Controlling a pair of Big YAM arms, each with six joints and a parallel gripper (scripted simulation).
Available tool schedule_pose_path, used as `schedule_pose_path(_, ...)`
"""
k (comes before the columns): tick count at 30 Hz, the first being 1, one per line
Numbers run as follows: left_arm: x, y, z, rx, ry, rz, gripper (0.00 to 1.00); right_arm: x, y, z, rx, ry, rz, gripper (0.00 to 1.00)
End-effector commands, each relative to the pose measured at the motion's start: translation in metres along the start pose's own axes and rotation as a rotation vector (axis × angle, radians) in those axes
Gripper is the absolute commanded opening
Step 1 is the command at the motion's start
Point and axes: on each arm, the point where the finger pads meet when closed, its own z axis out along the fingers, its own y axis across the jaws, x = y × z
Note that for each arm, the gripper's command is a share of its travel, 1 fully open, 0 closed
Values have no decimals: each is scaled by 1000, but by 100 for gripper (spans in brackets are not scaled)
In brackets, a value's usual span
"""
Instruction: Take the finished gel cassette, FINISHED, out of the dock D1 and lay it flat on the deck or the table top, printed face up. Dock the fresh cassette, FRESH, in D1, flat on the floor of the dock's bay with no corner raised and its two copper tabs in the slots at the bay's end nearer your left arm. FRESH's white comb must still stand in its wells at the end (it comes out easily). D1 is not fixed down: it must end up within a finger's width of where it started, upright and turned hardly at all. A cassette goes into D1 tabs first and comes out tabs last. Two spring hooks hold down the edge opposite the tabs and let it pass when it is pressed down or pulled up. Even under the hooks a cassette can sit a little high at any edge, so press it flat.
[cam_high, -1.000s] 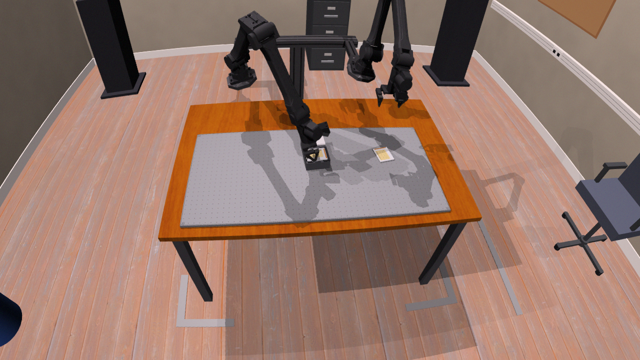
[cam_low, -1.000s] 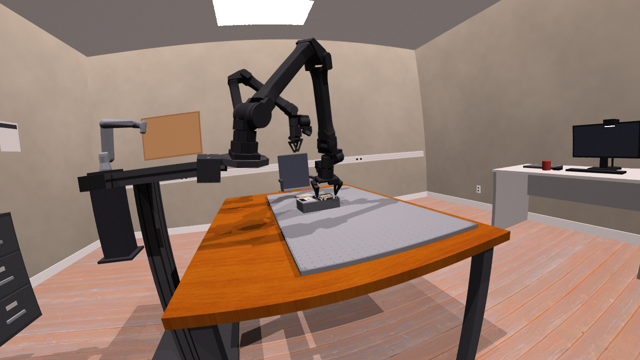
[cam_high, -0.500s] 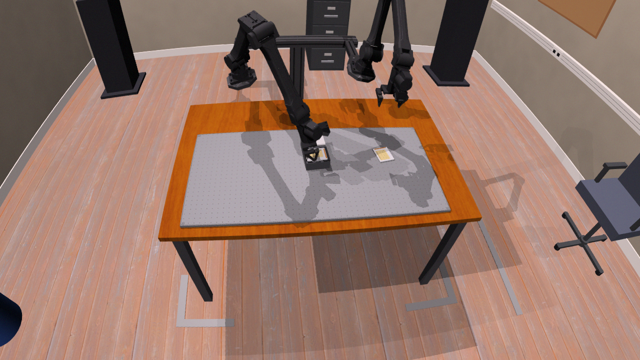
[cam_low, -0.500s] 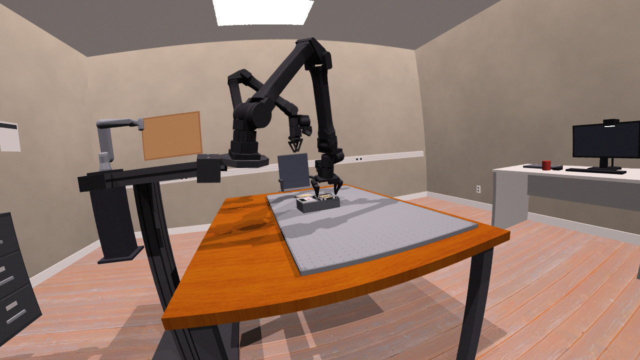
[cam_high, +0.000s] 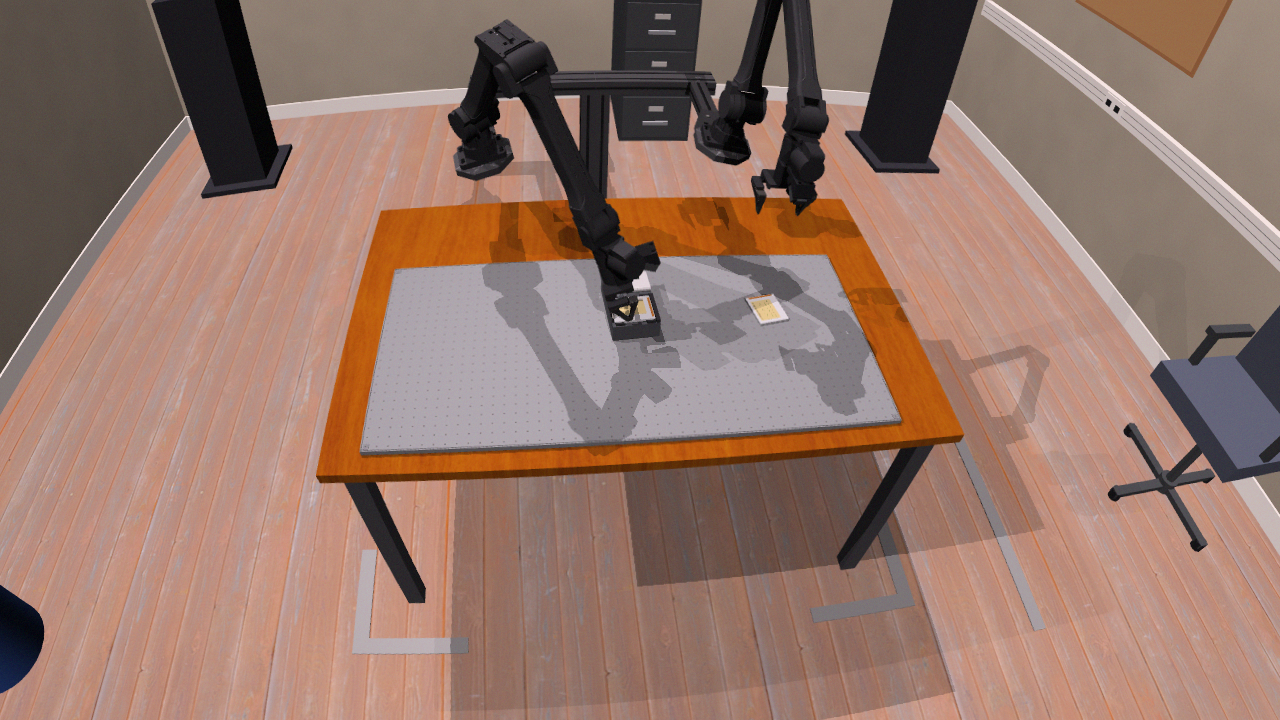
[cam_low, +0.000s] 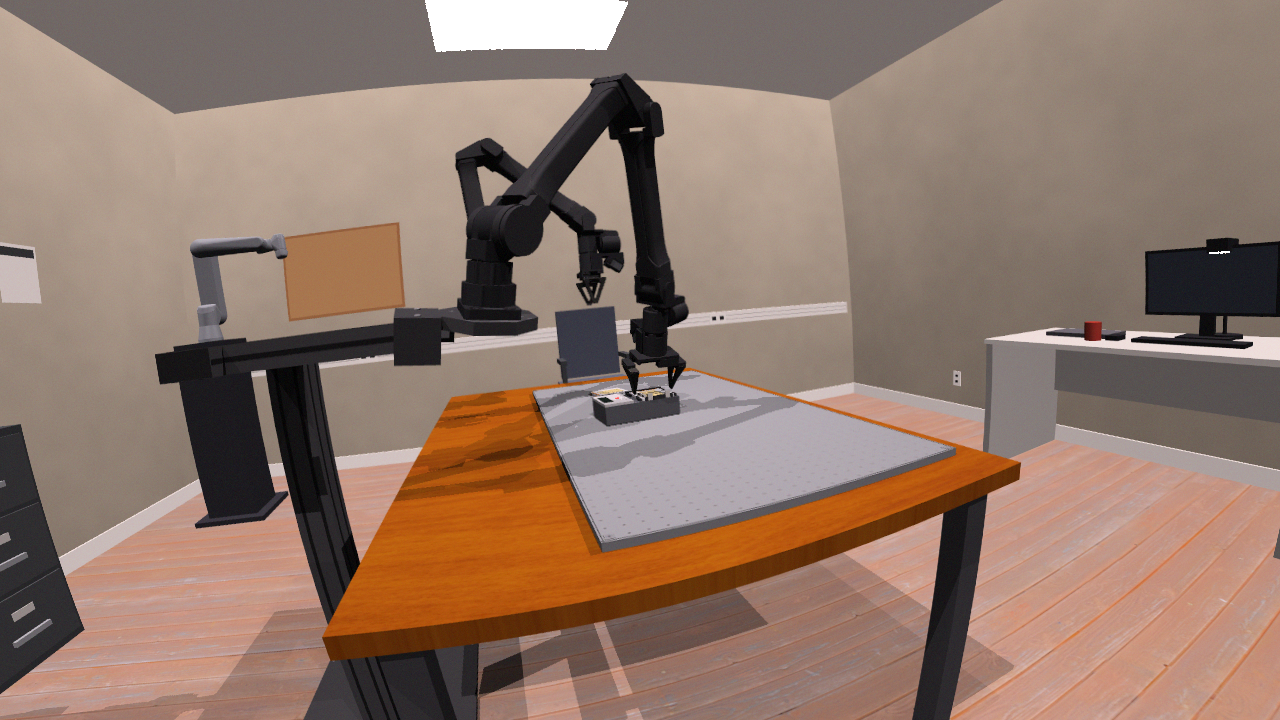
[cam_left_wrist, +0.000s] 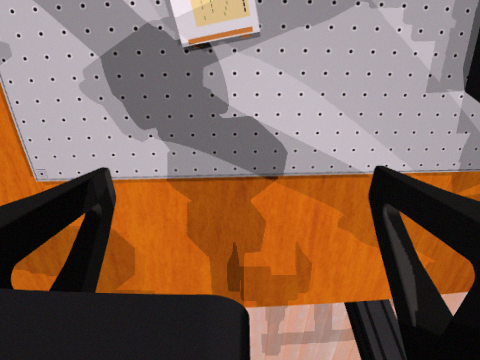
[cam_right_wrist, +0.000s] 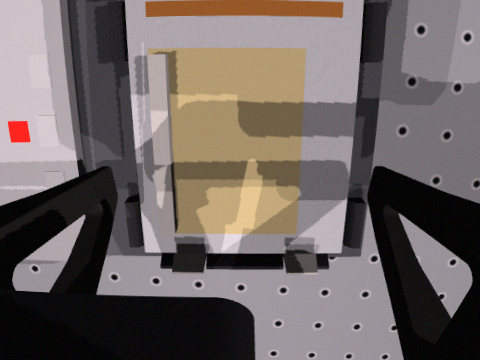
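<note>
FRESH (cam_high: 646, 307) (cam_low: 656, 394) (cam_right_wrist: 327, 80) sits in the bay of D1 (cam_high: 636, 331) (cam_low: 640, 411) (cam_right_wrist: 100, 130), printed face up, its white comb (cam_right_wrist: 160, 125) along one side of the gel window. The right tool (cam_high: 627, 310) (cam_low: 653, 389) (cam_right_wrist: 242, 181) has its fingers wide apart, one to each side of the cassette, gripping nothing. The left tool (cam_high: 780, 211) (cam_low: 590, 299) (cam_left_wrist: 242, 181) is also spread, held well away over the near edge of the table (cam_high: 349, 385) (cam_left_wrist: 150, 225). FINISHED (cam_high: 767, 308) (cam_low: 608, 391) (cam_left_wrist: 220, 15) lies face up on the deck (cam_high: 465, 385) (cam_low: 760, 465) (cam_left_wrist: 325, 120), apart from the dock.

The swap looks nearly done; what remains is probably seating and checking. The two spring hooks (cam_right_wrist: 189, 260) (cam_right_wrist: 301, 262) appear to reach over the edge opposite the copper strip (cam_right_wrist: 244, 9), but whether every corner is down cannot be told from above. Lift the right tool straight up first, so neither finger drags the frame or nudges the loose dock. If a press is needed, bring the fingertips together and push vertically on bare frame, near the hooks and then at the tab end, well clear of the comb. Short, gentle pushes should suit best; a sideways shove could turn D1.

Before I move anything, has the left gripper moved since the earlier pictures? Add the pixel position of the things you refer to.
No, the left gripper (cam_high: 780, 209) (cam_low: 590, 299) (cam_left_wrist: 242, 181) shows no visible shift in any direction, judged against the wooden table (cam_high: 351, 385) (cam_low: 465, 537) (cam_left_wrist: 150, 210) in the top view.
</note>
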Motion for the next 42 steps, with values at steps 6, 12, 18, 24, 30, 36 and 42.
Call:
schedule_pose_path(6, -17, 4, -12, -1, -29, 5, 100, -5, -8, -19, 17, -12, -3, 98)
schedule_pose_path(12, -17, 4, -12, -1, -29, 5, 100, -5, -8, -19, 17, -12, -3, 98)
schedule_pose_path(18, -17, 4, -12, -1, -29, 5, 100, -5, -7, -23, 17, -12, -3, 98)
schedule_pose_path(24, -17, 4, -12, -1, -29, 5, 100, -5, -7, -23, 17, -12, -3, 98)
schedule_pose_path(30, -17, 4, -12, -1, -29, 5, 100, -5, -7, -23, 17, -12, -3, 98)
schedule_pose_path(36, -17, 4, -12, -1, -29, 5, 100, -5, -7, -28, 15, -11, -4, 98)
schedule_pose_path(42, -17, 4, -12, -1, -29, 5, 100, -5, -7, -39, 15, -11, -4, 98)
